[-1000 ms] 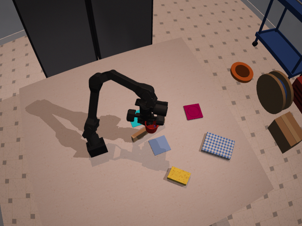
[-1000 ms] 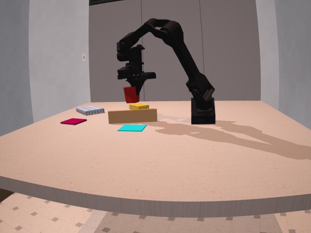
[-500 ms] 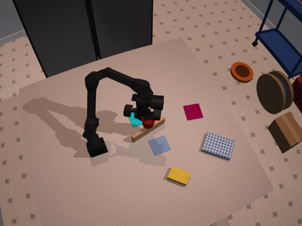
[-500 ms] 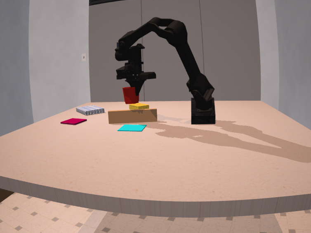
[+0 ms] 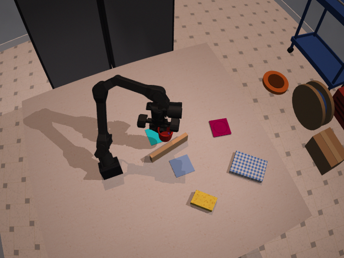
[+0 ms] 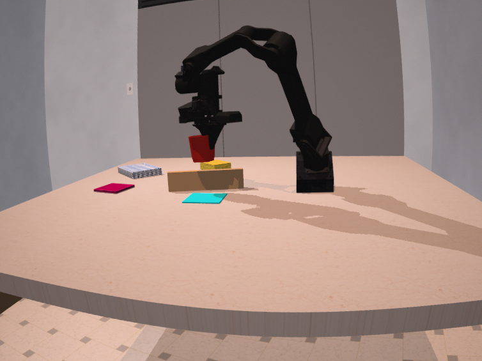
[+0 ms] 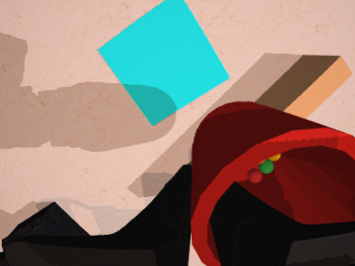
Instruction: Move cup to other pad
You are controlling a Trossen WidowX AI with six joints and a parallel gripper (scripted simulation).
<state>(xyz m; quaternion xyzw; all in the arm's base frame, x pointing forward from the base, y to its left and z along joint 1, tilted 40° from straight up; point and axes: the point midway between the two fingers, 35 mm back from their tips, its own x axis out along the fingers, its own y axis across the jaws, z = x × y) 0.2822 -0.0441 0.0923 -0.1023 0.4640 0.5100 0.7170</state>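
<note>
One pincer [image 6: 209,142] is clamping the red cup [image 6: 199,148] by its rim wall, one finger reaching inside the cup and the other pressing outside, which is probably why the fingers are standing so narrow: only the thin wall is lying between them. Gripping at the rim is leaving the mouth facing up, so the marbles [image 7: 266,167] are sitting low in the cup, three of them showing in the wrist view: red, green and yellow. In the exterior view the cup is hanging slightly tilted, clear of the table [image 6: 241,256] and higher than the top of the wooden bar [image 6: 204,179], a height that seems chosen for carrying it over that bar.

The cup is hanging directly under the pincer, offset a little toward the outer finger. In the top view it is floating just above the bar's [image 5: 169,147] long edge, with the cyan pad [image 5: 152,136] peeking out at about 9 o'clock from the cup and the grey-blue pad [image 5: 181,165] lying at about 5 o'clock, across the bar. In the wrist view the cyan pad [image 7: 163,58] is lying at roughly 10 o'clock from the cup [image 7: 259,181], apart from it.

Judging by this, the cyan pad looks like the goal, and the cup is not yet over it.
</note>
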